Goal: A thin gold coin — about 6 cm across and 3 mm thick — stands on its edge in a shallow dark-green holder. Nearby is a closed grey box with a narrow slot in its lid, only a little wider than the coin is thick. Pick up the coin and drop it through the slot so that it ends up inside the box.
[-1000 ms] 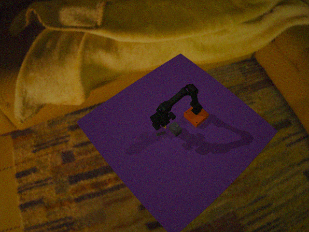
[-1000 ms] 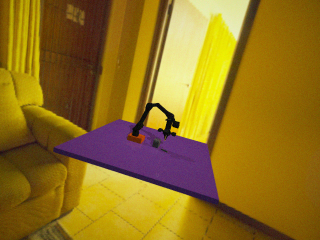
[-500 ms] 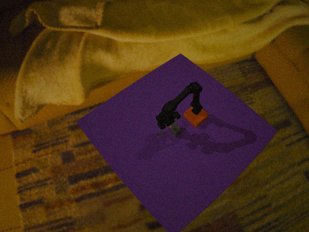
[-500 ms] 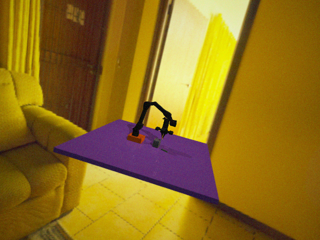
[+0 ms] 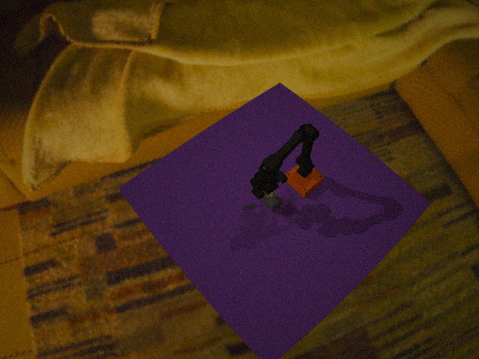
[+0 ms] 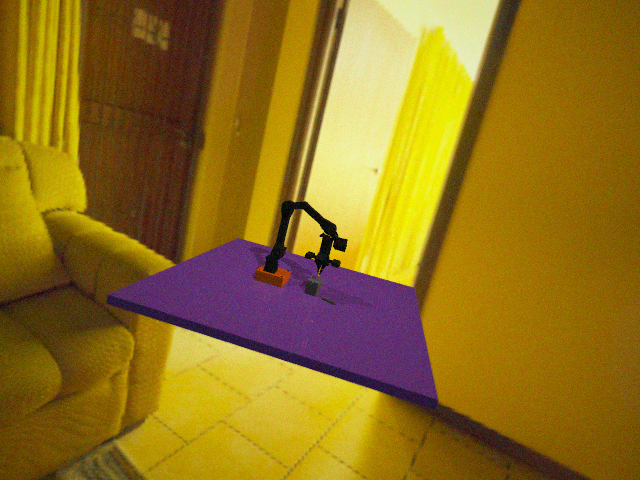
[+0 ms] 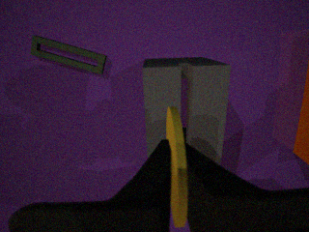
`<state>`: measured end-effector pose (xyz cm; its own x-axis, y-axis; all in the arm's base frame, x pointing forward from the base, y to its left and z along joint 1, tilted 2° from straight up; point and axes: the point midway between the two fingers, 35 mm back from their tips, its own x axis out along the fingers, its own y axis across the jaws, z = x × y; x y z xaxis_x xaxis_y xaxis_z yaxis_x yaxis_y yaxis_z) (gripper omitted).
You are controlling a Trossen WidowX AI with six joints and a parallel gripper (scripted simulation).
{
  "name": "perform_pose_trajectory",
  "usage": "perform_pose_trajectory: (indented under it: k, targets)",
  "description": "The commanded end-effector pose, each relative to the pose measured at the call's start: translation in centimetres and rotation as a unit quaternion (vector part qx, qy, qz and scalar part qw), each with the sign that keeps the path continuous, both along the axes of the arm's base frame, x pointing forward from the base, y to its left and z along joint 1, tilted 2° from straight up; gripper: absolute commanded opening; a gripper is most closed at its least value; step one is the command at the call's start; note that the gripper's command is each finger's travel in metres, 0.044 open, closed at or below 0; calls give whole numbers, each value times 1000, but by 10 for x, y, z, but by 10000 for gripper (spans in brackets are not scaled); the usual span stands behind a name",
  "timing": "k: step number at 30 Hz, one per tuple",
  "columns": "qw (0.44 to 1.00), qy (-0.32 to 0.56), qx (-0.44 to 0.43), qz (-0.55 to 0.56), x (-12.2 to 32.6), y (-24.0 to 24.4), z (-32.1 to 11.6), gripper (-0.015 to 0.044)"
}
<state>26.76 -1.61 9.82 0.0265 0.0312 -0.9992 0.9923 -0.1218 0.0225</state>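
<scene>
My gripper (image 5: 268, 192) (image 6: 320, 266) (image 7: 170, 146) points down and is shut on the gold coin (image 7: 179, 176) (image 5: 271, 194) (image 6: 320, 271). The coin is held on edge above the near part of the closed grey box (image 5: 272, 203) (image 6: 312, 286) (image 7: 163, 97). In the wrist view the slot (image 7: 184, 101) runs up and down the image, nearly parallel to the coin, with the coin's far end slightly left of it. The fingers and coin hide the slot's near end. The dark-green holder (image 5: 248, 206) (image 6: 328, 300) (image 7: 68, 47) is empty, beside the box. The height gap cannot be told exactly.
The orange arm base (image 5: 301, 184) (image 6: 271, 277) (image 7: 303, 130) stands near the box, at the right edge of the wrist view. Arm, box and holder are on the purple table top (image 5: 266, 278) (image 6: 248, 315). Shadows of the arm fall around the box.
</scene>
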Motion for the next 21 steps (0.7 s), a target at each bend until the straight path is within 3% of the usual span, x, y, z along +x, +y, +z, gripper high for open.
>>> perform_pose_trajectory:
  k: [1, 21]
  targets:
    - [1000, -1, 1, 0, -9, 5, -1, 0]
    - [1000, 1, 0, 0, -12, 6, -3, 0]
